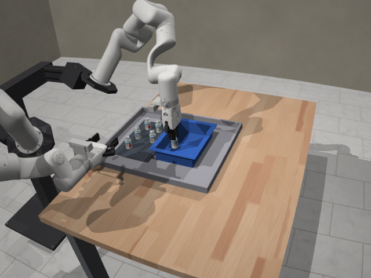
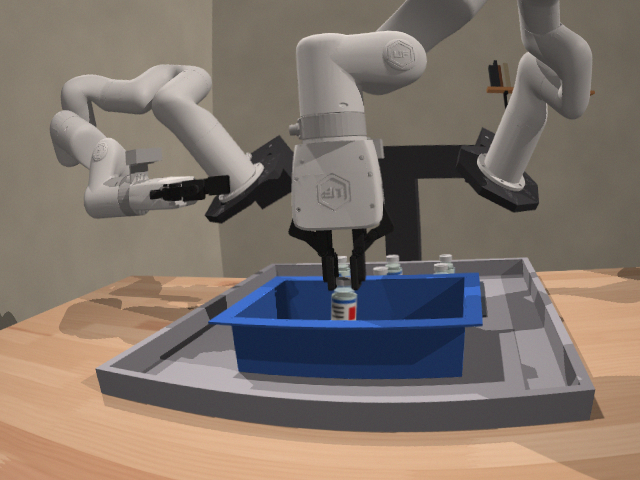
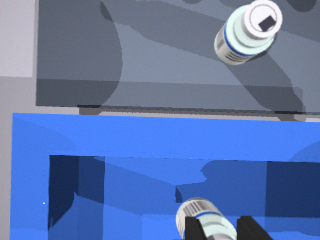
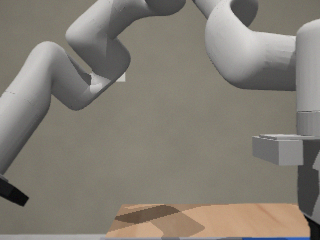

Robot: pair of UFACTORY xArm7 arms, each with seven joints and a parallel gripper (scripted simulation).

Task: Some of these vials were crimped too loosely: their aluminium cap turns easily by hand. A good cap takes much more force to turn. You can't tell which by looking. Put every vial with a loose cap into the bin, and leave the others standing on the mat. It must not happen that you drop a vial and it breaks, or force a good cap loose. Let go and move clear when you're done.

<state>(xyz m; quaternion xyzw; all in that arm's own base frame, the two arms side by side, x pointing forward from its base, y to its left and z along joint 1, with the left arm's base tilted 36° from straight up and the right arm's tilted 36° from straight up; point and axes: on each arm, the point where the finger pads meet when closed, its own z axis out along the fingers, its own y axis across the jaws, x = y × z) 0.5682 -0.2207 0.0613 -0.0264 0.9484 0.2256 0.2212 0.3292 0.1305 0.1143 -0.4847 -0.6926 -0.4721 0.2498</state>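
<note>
My left gripper point(image 1: 172, 137) point(image 2: 343, 281) point(image 3: 221, 230) is shut on the cap of an upright vial point(image 1: 174, 143) point(image 2: 343, 305) point(image 3: 197, 212) with a red mark on its label. The vial is inside the blue bin point(image 1: 199, 122) point(image 2: 346, 351) point(image 3: 150, 135); its base is hidden behind the near rim in the exterior view, and I cannot tell whether it touches the floor. Several white-capped vials point(image 1: 152, 136) point(image 1: 128, 142) point(image 1: 137, 133) point(image 2: 392, 265) point(image 3: 245, 37) stand upright on the dark mat point(image 1: 137, 154) point(image 3: 75, 60). My right gripper point(image 1: 106, 138) point(image 2: 225, 184) is open and empty, beside the mat in the top view.
A grey tray point(image 1: 219, 157) point(image 2: 341, 413) with a raised rim surrounds bin and mat on the wooden table point(image 1: 239, 209) point(image 2: 310, 454). The nearest standing vials are close to the bin's mat-side rim. In the right wrist view, the left arm point(image 4: 310, 75) is at the right edge.
</note>
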